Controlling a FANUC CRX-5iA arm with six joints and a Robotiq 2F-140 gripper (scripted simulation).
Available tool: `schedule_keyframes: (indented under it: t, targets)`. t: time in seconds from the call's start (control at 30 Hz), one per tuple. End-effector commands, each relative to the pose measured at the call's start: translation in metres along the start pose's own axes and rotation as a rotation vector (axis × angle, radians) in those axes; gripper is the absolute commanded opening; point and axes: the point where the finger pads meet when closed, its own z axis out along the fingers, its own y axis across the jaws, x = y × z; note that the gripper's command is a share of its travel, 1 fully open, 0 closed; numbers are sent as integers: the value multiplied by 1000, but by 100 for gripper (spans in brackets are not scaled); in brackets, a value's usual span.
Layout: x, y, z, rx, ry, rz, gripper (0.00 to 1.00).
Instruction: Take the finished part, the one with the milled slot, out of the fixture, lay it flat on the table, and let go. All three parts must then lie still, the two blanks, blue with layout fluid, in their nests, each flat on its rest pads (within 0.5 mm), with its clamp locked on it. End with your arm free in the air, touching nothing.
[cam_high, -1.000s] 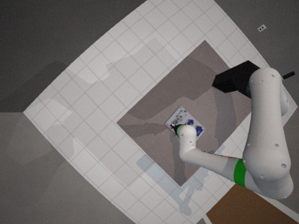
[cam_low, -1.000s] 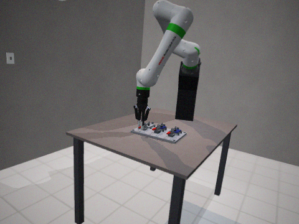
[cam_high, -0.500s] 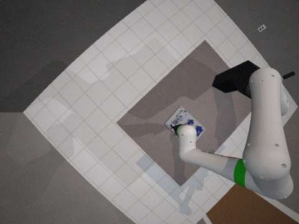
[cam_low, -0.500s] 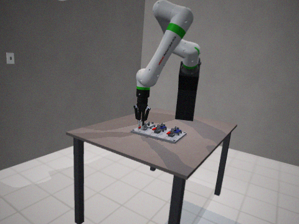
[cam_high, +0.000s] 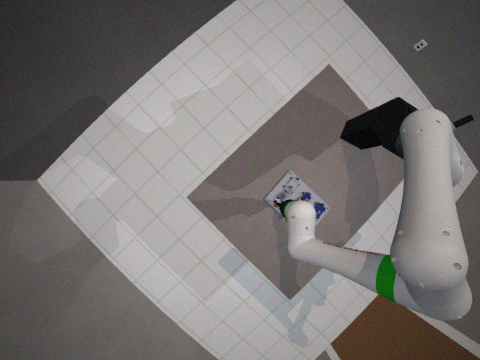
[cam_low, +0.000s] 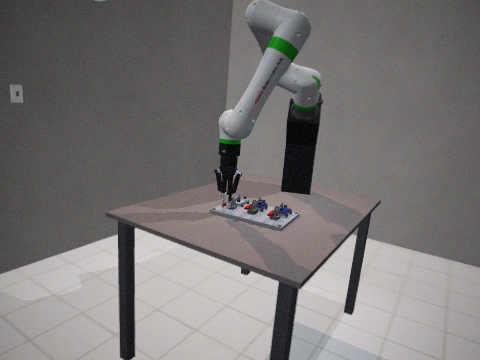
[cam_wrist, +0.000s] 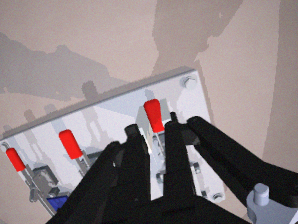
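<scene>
The finished part (cam_high: 291, 185) (cam_low: 243, 200) is pale grey and sits in the end nest of the fixture plate (cam_low: 250, 218) (cam_wrist: 112, 107); its slot is too small to make out. My gripper (cam_low: 227, 198) (cam_wrist: 156, 112) points down at that nest's clamp. Its fingers are partly open, one on each side of the red clamp handle (cam_wrist: 153, 114), with no clear grip on it. Two blue blanks (cam_high: 306, 196) (cam_high: 319, 209) (cam_low: 261, 204) (cam_low: 285, 210) sit in the other nests. One blank (cam_wrist: 57, 202) shows partly in the wrist view. Whether the clamps are locked is too small to tell.
The blanks' red clamp handles (cam_wrist: 70, 144) (cam_wrist: 15, 159) stick out toward the plate's long edge, beside my left finger. Bolt heads stand at the plate's corners. The brown table (cam_low: 165, 220) surrounds the plate. The black robot pedestal (cam_low: 300, 160) stands at the table's far side.
</scene>
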Motion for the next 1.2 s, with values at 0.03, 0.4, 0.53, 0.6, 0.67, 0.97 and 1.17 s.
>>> schedule_keyframes:
  t: [0.03, 0.4, 0.53, 0.6, 0.67, 0.97, 1.17]
  targets:
    - [0, 0, -1, 0, 0, 0, 11]
    - [-2, 0, -5, 0, 0, 0, 11]
    - [-3, 0, -7, 0, 0, 0, 11]
    - [-4, 0, -8, 0, 0, 0, 11]
    - [-4, 0, -9, 0, 0, 0, 11]
    - [-8, 0, -14, 0, 0, 0, 11]
    - [-11, 0, -18, 0, 0, 0, 11]
